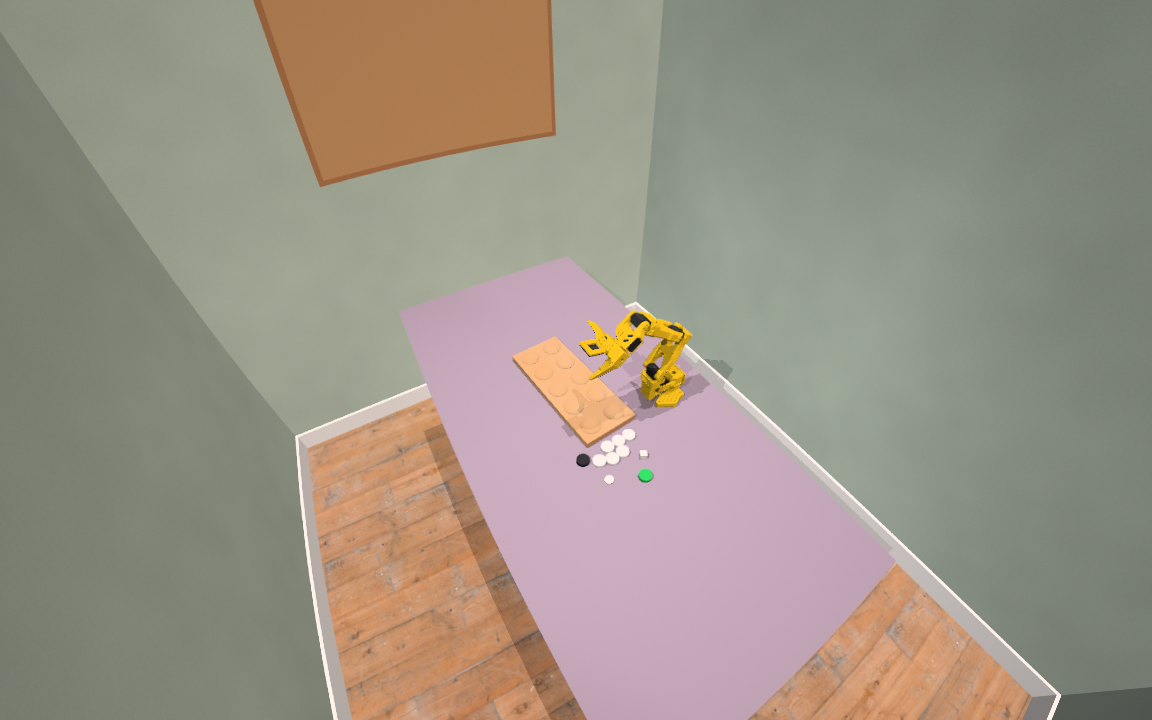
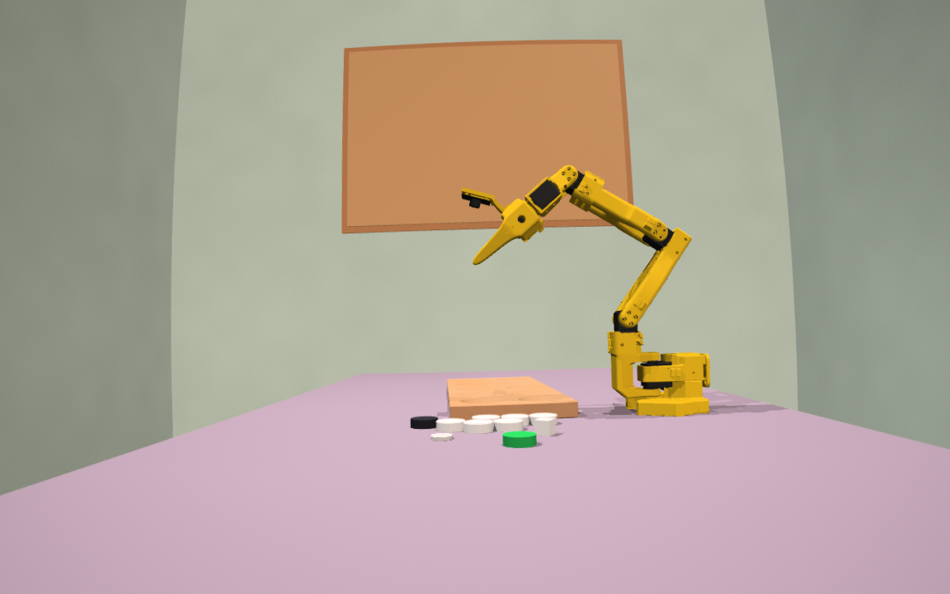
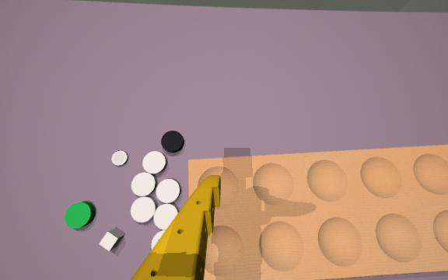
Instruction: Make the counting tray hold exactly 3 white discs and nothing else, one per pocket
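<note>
The orange counting tray (image 1: 553, 411) (image 2: 511, 410) (image 3: 358, 207) lies flat. Its pockets look empty; one near pocket is partly hidden behind a finger in the wrist view. Several white discs (image 1: 607, 445) (image 2: 477, 426) (image 3: 168, 190) lie close together on the table beside the tray's short end, some touching or nearly touching. My gripper (image 1: 593, 351) (image 2: 475, 260) is wide open and empty, high above the tray. One finger shows in the wrist view, partly covering a white disc; the other finger is out of that view.
A black disc (image 1: 582, 460) (image 2: 424, 422) (image 3: 173, 141) lies beside the white group. A smaller white disc (image 1: 609, 479) (image 2: 441, 437) (image 3: 119, 158), a white cube (image 1: 643, 454) (image 2: 544, 426) (image 3: 110, 240) and a green disc (image 1: 645, 475) (image 2: 519, 439) (image 3: 78, 215) lie farther from the tray.
</note>
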Controlling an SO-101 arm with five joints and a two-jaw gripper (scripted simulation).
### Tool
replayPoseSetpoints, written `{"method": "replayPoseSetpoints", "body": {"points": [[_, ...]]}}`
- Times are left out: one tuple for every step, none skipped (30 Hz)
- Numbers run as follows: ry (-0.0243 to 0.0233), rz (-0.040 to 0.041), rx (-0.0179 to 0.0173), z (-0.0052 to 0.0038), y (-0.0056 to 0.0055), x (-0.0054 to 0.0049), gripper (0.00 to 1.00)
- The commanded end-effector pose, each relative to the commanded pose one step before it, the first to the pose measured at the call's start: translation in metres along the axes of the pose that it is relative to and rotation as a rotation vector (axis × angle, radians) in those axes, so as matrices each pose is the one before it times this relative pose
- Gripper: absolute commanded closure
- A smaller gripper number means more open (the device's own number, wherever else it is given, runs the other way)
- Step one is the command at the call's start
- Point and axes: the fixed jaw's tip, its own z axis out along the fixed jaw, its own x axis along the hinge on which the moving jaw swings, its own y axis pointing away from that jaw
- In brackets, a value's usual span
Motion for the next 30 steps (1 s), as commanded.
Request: {"method": "replayPoseSetpoints", "body": {"points": [[-0.03781,-0.11809,-0.00393,-0.007758,0.00203,-0.00209,0.00],[0.00472,-0.03691,-0.00276,-0.000039,0.00075,0.00176,0.00],[0.00472,-0.03768,-0.00298,-0.000032,0.00082,0.00177,0.00],[0.00470,-0.03844,-0.00321,-0.000026,0.00089,0.00178,0.00],[0.00466,-0.03917,-0.00344,-0.000019,0.00096,0.00178,0.00],[0.00461,-0.03988,-0.00367,-0.000011,0.00103,0.00178,0.00],[0.00455,-0.04056,-0.00390,-0.000003,0.00110,0.00177,0.00],[0.00446,-0.04121,-0.00413,0.000006,0.00118,0.00176,0.00],[0.00436,-0.04184,-0.00436,0.000015,0.00125,0.00174,0.00],[0.00425,-0.04244,-0.00459,0.000025,0.00132,0.00171,0.00],[0.00411,-0.04301,-0.00482,0.000036,0.00139,0.00168,0.00],[0.00397,-0.04356,-0.00504,0.000046,0.00146,0.00165,0.00],[0.00380,-0.04407,-0.00525,0.000058,0.00153,0.00161,0.00],[0.00000,0.00000,0.00000,0.000000,0.00000,0.00000,0.00],[0.00000,0.00000,0.00000,0.000000,0.00000,0.00000,0.00],[0.00362,-0.04455,-0.00546,0.000069,0.00160,0.00156,0.00],[0.00342,-0.04500,-0.00565,0.000081,0.00167,0.00151,0.00],[0.00321,-0.04542,-0.00584,0.000094,0.00173,0.00145,0.00],[0.00298,-0.04581,-0.00602,0.000107,0.00179,0.00139,0.00],[0.00275,-0.04616,-0.00618,0.000120,0.00184,0.00132,0.00],[0.00250,-0.04648,-0.00633,0.000133,0.00190,0.00125,0.00],[0.00223,-0.04677,-0.00646,0.000147,0.00195,0.00118,0.00],[0.00196,-0.04703,-0.00659,0.000161,0.00199,0.00110,0.00],[0.00168,-0.04725,-0.00669,0.000176,0.00203,0.00102,0.00],[0.00139,-0.04744,-0.00678,0.000190,0.00206,0.00093,0.00],[0.00110,-0.04759,-0.00685,0.000205,0.00209,0.00084,0.00],[0.00080,-0.04770,-0.00690,0.000220,0.00211,0.00075,0.00],[0.00050,-0.04779,-0.00694,0.000234,0.00213,0.00066,0.00],[0.00019,-0.04784,-0.00695,0.000249,0.00214,0.00056,0.00],[-0.00011,-0.04785,-0.00695,0.000264,0.00215,0.00047,0.00]]}}
